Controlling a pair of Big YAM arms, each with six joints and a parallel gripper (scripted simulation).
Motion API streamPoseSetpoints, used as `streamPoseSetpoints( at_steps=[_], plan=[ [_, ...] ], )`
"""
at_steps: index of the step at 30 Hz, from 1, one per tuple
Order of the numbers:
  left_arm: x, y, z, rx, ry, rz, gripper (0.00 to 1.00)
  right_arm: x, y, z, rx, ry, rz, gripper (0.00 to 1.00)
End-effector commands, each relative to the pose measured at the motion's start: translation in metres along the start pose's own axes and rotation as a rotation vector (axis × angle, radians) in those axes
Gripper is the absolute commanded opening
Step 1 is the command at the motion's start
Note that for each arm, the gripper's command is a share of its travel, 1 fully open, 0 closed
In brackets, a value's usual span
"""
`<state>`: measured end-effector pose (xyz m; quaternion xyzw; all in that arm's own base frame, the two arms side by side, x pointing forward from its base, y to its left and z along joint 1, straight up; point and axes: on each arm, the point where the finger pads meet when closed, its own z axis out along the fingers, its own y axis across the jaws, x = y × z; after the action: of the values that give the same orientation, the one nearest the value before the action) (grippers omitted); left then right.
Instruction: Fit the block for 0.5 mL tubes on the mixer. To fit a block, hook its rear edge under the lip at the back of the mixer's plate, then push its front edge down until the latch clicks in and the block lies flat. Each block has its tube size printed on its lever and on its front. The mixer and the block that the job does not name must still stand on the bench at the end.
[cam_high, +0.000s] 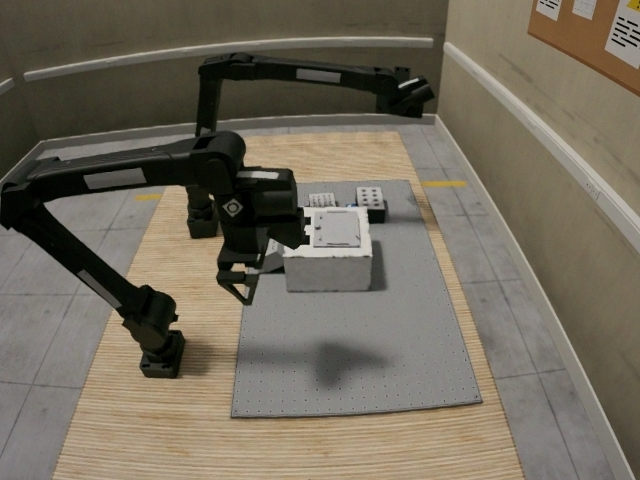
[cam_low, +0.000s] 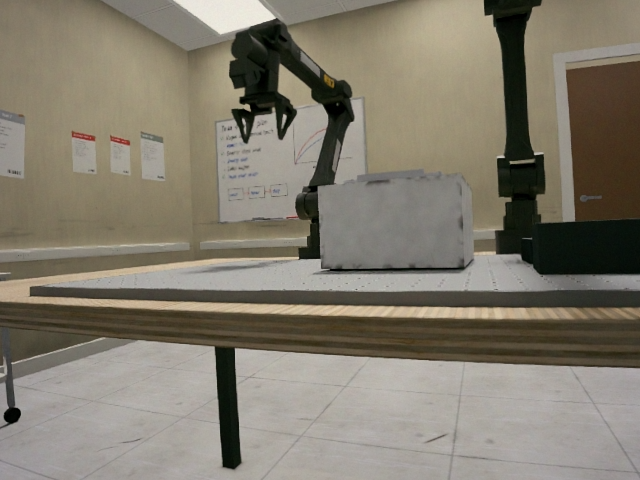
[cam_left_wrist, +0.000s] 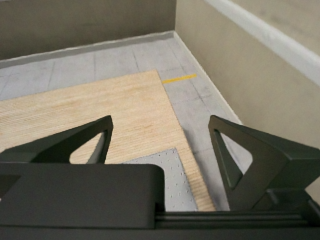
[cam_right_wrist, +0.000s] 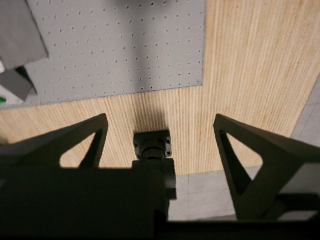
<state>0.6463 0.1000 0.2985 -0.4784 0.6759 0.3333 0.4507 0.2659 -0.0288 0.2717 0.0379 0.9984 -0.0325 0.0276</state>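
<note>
The white mixer (cam_high: 328, 266) (cam_low: 395, 222) stands on the grey mat (cam_high: 361, 351) (cam_low: 206, 281), and its flat grey plate (cam_high: 336, 229) is bare. Behind it stand two blocks: one with many small holes (cam_high: 322, 199) and one with fewer, larger holes (cam_high: 370, 198). Their printed sizes are too small to read. One dark block (cam_low: 584, 245) also shows in the exterior view. My right gripper (cam_high: 240, 281) (cam_low: 263, 124) (cam_right_wrist: 160, 119) is open and empty, pointing down just left of the mixer. My left gripper (cam_high: 421, 95) (cam_left_wrist: 160, 120) is open and empty, high over the far right of the bench.
The mat lies on a wooden bench top (cam_high: 155, 439) (cam_right_wrist: 250, 75). The left arm's base (cam_high: 201, 222) (cam_right_wrist: 152, 145) stands left of the blocks, the right arm's base (cam_high: 160, 356) at the near left. A wall runs along the right side.
</note>
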Motion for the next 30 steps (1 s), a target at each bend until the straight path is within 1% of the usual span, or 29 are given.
streamPoseSetpoints(
  at_steps=[1,4,6,7,8,12,19,21,23,25,27,30],
  plan=[
    [-0.012,0.031,-0.002,-0.002,0.024,0.047,1.00,-0.012,-0.005,-0.021,-0.035,-0.013,-0.116,1.00],
    [-0.013,0.050,-0.007,0.012,0.060,0.108,1.00,-0.013,-0.007,-0.021,-0.074,0.001,-0.160,1.00],
    [-0.013,0.050,-0.007,0.012,0.060,0.108,1.00,-0.013,-0.007,-0.021,-0.074,0.001,-0.160,1.00],
    [-0.012,0.047,-0.010,0.025,0.064,0.112,1.00,-0.012,-0.005,-0.021,-0.081,0.003,-0.163,1.00],
    [-0.008,0.052,-0.014,0.036,0.080,0.138,1.00,-0.012,-0.004,-0.021,-0.097,0.010,-0.183,1.00],
    [0.006,0.074,-0.024,0.060,0.135,0.242,1.00,-0.010,-0.002,-0.018,-0.081,0.007,-0.168,1.00],
    [0.018,0.112,-0.021,0.079,0.228,0.363,1.00,-0.004,0.004,-0.014,-0.069,0.000,-0.165,1.00],
    [0.021,0.122,-0.024,0.091,0.250,0.393,1.00,-0.003,0.004,-0.012,-0.067,0.004,-0.158,1.00],
    [0.021,0.122,-0.024,0.091,0.250,0.393,1.00,-0.003,0.004,-0.012,-0.067,0.004,-0.158,1.00],
    [0.023,0.124,-0.033,0.119,0.266,0.409,1.00,-0.002,0.001,-0.007,-0.066,0.015,-0.139,1.00],
    [0.028,0.134,-0.041,0.140,0.292,0.447,1.00,-0.002,-0.001,-0.002,-0.066,0.028,-0.124,1.00],
    [0.031,0.148,-0.049,0.165,0.325,0.496,1.00,-0.006,-0.005,-0.001,-0.063,0.030,-0.103,1.00]
  ],
)
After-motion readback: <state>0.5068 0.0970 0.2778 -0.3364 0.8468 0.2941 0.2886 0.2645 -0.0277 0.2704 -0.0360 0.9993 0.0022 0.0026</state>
